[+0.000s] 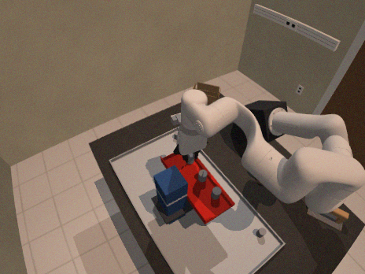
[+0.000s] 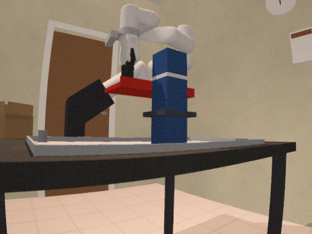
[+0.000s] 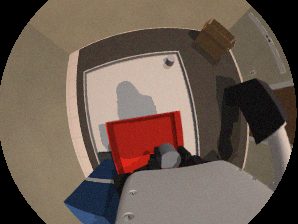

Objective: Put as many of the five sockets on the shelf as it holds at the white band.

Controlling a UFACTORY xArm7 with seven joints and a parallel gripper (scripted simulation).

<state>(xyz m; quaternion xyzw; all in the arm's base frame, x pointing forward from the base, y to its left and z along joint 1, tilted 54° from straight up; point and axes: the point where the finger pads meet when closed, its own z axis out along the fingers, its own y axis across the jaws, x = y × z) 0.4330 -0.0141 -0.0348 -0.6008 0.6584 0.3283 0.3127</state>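
Note:
The red shelf (image 1: 198, 210) (image 2: 138, 88) (image 3: 145, 135) is on the blue post (image 1: 171, 183) (image 2: 169, 97) (image 3: 92, 200). In the exterior view it appears slightly lower than the white band (image 2: 176, 76) (image 1: 177, 199); perspective leaves their exact height difference unclear. Two grey sockets, one near the middle (image 1: 202, 175) and one nearer the end (image 1: 215, 194), stand inside its rim. My gripper (image 1: 190, 158) (image 2: 128, 72) (image 3: 167, 154) is shut on a third socket, upright over the shelf's other end. Whether that socket touches the shelf is hidden. Two more sockets, one (image 1: 260, 232) and another (image 1: 175, 137) (image 2: 42, 135) (image 3: 169, 62), stand in the tray.
The grey-rimmed white tray (image 1: 130, 173) (image 2: 101, 149) (image 3: 102, 92) lies under the post and shelf. A dark collar (image 2: 191, 114) surrounds the post below the shelf. The blue post rises close beside the gripper. A cardboard box (image 1: 208, 89) (image 2: 17, 119) (image 3: 215, 40) is beyond the tray.

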